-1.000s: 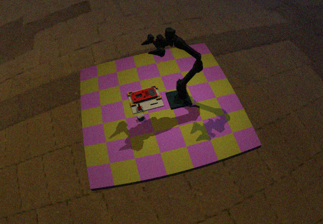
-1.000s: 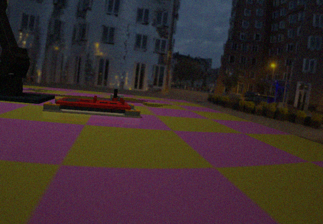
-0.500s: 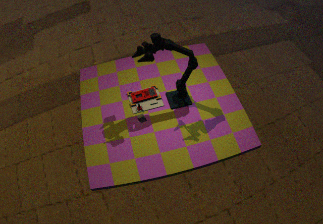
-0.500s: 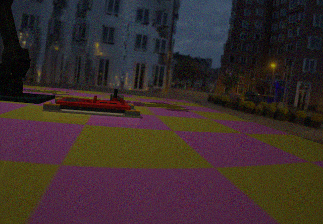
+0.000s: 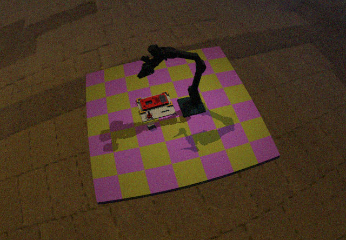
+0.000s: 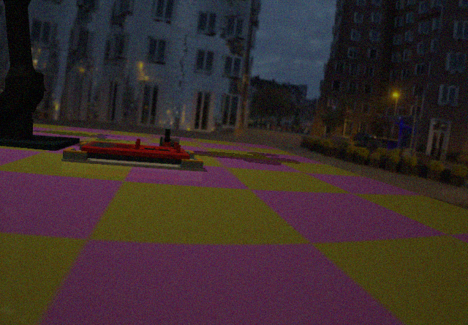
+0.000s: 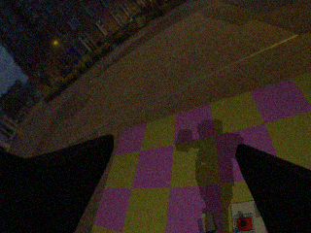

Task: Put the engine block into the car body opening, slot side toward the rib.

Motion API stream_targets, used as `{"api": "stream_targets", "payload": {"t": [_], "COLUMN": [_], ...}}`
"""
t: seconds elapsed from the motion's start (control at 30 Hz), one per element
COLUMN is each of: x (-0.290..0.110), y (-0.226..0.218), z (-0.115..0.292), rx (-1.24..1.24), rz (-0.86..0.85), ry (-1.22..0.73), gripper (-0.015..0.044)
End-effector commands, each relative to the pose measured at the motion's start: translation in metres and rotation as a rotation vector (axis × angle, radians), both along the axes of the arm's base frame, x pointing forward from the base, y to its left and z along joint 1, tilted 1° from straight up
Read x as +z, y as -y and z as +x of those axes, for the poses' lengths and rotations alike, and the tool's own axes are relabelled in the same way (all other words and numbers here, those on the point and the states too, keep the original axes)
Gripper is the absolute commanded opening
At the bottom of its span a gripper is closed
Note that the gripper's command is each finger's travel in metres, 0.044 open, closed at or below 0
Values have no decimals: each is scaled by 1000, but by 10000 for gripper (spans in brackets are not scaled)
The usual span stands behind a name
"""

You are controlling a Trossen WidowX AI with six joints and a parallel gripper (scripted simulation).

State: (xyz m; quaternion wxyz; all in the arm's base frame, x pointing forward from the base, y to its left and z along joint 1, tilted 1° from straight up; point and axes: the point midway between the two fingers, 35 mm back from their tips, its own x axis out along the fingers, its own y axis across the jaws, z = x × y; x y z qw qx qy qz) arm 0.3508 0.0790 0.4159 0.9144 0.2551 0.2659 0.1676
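Note:
My gripper [image 5: 141, 67] [image 7: 176, 147] is open and empty, high above the mat and beyond the car body. The red car body [image 5: 155, 101] [image 6: 124, 150] lies flat on a pale base, between yellow and dark corner pieces. Its dark rectangular opening [image 5: 148, 102] shows near its left end in the top view. A small grey block [image 5: 151, 126] [image 7: 209, 222], perhaps the engine block, is on the mat just off the base's near edge. Its slot side and the rib cannot be made out.
A small red part with a dark centre [image 5: 149, 115] [image 7: 244, 223] stands on the pale base [image 5: 167, 114], which has a dark slot to its right. My arm's dark foot plate [image 5: 191, 107] is right of the base. The pink and yellow checked mat [image 5: 156, 154] carries the arm's shadows.

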Motion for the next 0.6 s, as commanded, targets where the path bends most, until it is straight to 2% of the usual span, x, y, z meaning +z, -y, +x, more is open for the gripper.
{"api": "stream_targets", "payload": {"t": [0.0, 0.57], "x": [-22, -124], "y": [-7, -47], "z": [11, 33], "rx": [-39, -258], "rz": [50, 180], "ry": [-121, -621], "gripper": [440, 440]}}
